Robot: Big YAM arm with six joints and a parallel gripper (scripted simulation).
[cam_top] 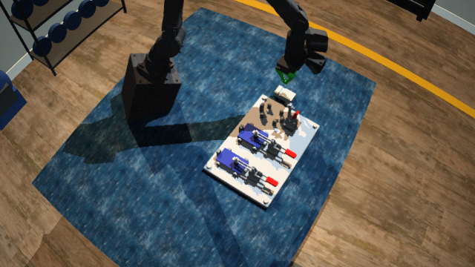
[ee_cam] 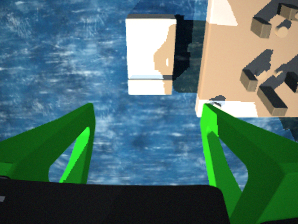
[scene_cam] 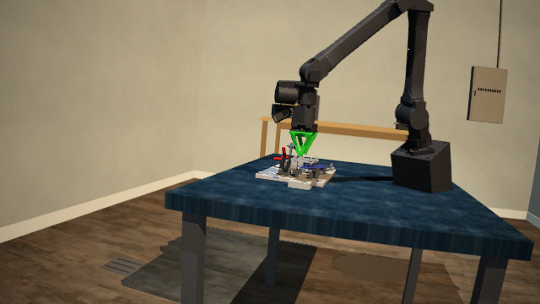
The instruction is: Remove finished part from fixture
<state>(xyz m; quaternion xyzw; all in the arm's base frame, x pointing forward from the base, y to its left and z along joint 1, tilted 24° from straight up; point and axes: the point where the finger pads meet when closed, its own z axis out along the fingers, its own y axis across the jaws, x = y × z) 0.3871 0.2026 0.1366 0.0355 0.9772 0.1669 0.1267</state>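
Basically, the unload looks done: the finished part [cam_top: 285, 93] [scene_cam: 299, 185] [ee_cam: 145, 50] is out of the fixture [cam_top: 307, 130] [scene_cam: 270, 173] [ee_cam: 212, 55] and down on the table [cam_top: 148, 200] [scene_cam: 337, 211] [ee_cam: 50, 60]. It lies just beside the fixture's far end in the top view, on the near side in the exterior view. Wrist view has a strip of shadowed table between the two, so they read as apart. Part looks flat, not tilted; a line crosses it close to one end, probably the slot edge, too coarse to confirm.

Pincer [cam_top: 286, 80] [scene_cam: 300, 154] [ee_cam: 148, 112] is open with nothing between the fingers, hanging above the table and clear of the part. So I'd call it released.

Third station on the fixture has no part in it, only bare posts, and its clamp [cam_top: 290, 124] [scene_cam: 284, 165] is swung open, red handle [cam_top: 295, 114] [scene_cam: 283, 151] upright. Both blue blanks [cam_top: 227, 157] [scene_cam: 316, 167] sit in the other two stations, clamp arms over them, handles down, which fits the leave-alone rule.

Meaning for the task: probably complete or nearly so. What remains is likely a straight lift and retreat; main risk is a sideways swing catching the raised clamp or nudging the part.
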